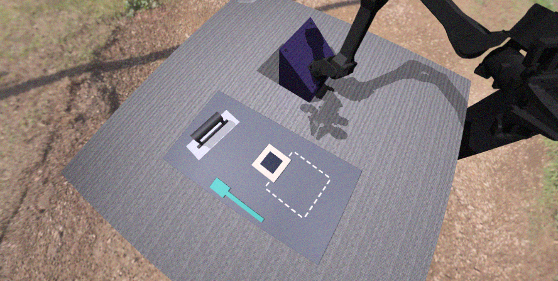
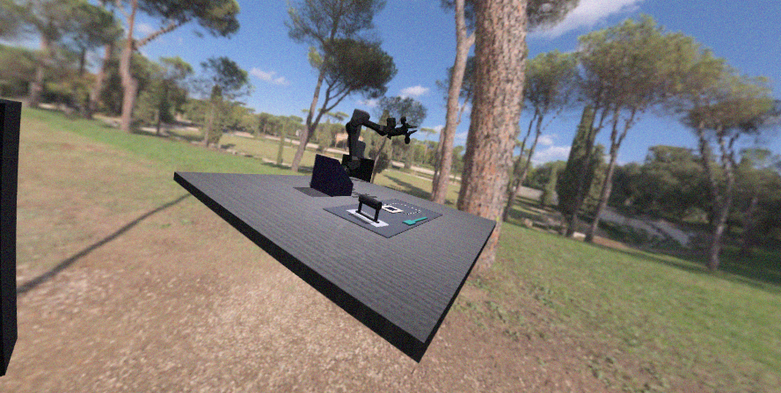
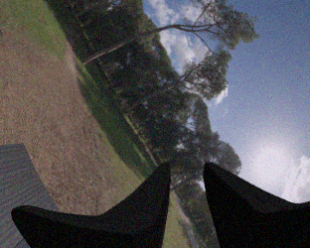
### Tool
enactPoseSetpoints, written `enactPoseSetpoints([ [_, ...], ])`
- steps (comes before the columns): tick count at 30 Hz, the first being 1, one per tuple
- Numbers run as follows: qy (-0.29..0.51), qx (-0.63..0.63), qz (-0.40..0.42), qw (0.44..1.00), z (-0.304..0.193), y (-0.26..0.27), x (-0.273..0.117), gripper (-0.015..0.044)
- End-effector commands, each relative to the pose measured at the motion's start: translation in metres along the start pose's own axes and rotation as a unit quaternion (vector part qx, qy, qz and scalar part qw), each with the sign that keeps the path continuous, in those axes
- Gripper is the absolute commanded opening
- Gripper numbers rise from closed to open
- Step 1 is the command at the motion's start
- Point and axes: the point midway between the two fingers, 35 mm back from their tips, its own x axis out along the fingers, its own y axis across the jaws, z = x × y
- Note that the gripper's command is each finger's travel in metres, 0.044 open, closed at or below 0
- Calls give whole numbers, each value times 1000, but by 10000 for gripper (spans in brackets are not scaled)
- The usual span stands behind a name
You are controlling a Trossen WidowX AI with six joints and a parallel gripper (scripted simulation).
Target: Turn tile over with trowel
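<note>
The tile (image 1: 272, 162) (image 2: 392, 208) lies flat on the mat (image 1: 343, 185), with a dark square inside a pale border facing up. It lies mostly outside the dashed outline (image 1: 328, 180), over its left side. The turquoise trowel (image 1: 220, 187) (image 2: 415, 221) lies flat along the mat's lower edge in the top view, its handle pointing lower right. My gripper (image 1: 325, 91) (image 2: 413, 130) (image 3: 187, 169) is in the air, well above the table and away from tile and trowel. Its fingers stand partly open with a narrow gap and nothing between them.
A dark purple wedge-shaped block (image 1: 295, 56) (image 2: 327, 174) stands on the table (image 1: 390, 103) (image 2: 305, 231), behind the mat. A black bar handle (image 1: 207, 126) (image 2: 369, 201) stands on a pale plate (image 1: 196, 152) at the mat's left end in the top view.
</note>
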Motion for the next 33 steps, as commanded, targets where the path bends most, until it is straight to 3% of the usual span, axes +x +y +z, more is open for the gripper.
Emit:
enactPoseSetpoints([
  [1,0,0,0,1000,0,0,0,100],
  [9,0,0,0,1000,0,0,0,100],
  [13,0,0,0,1000,0,0,0,0],
  [26,0,0,0,1000,0,0,0,0],
  [33,2,-3,-1,1000,-2,3,2,179],
])
